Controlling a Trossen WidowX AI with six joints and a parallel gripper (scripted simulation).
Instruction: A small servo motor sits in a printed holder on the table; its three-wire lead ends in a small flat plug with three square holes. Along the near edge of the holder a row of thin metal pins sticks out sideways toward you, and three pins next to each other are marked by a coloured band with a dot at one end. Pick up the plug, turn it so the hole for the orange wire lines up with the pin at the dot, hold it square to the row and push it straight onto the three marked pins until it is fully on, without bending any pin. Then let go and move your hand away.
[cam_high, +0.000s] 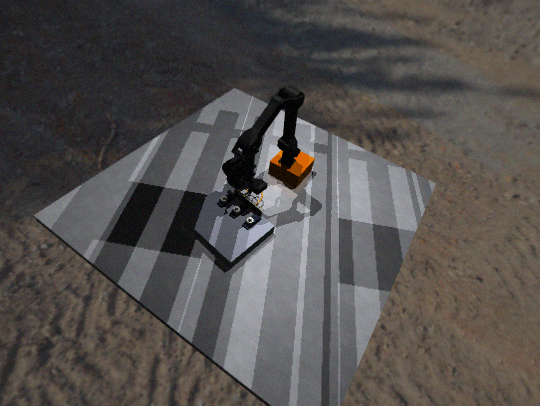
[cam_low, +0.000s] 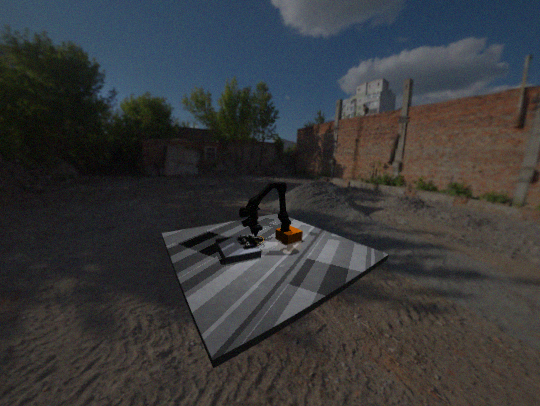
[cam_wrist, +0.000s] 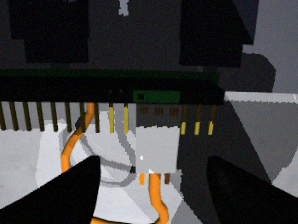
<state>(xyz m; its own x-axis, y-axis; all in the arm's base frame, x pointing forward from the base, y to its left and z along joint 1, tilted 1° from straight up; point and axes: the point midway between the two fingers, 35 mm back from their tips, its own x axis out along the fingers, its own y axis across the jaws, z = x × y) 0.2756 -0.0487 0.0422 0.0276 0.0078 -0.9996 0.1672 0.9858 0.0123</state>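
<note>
In the wrist view my gripper (cam_wrist: 154, 165) is open, with one dark fingertip on each side of the plug and a gap to both. The flat plug (cam_wrist: 157, 145), pale below and shaded above, is square to the holder's pin row, its front end against the black edge strip (cam_wrist: 50, 90). It covers the pins below the green band (cam_wrist: 167, 97). The band's dark dot (cam_wrist: 141, 96) is at the left end, and the plug's orange wire stub (cam_wrist: 142, 179) is also leftmost. Uncovered pins (cam_wrist: 111, 117) (cam_wrist: 197, 127) on both sides look straight. The plug is too small to tell in the top and exterior views.
The grey holder (cam_high: 235, 242) (cam_low: 240, 257) carries several dark parts, some with white round tops (cam_high: 250, 220). The orange lead (cam_wrist: 66, 155) (cam_high: 262, 197) loops left of the plug and behind it. The arm stands on an orange block (cam_high: 302, 162) (cam_low: 295, 234) beyond the holder.
</note>
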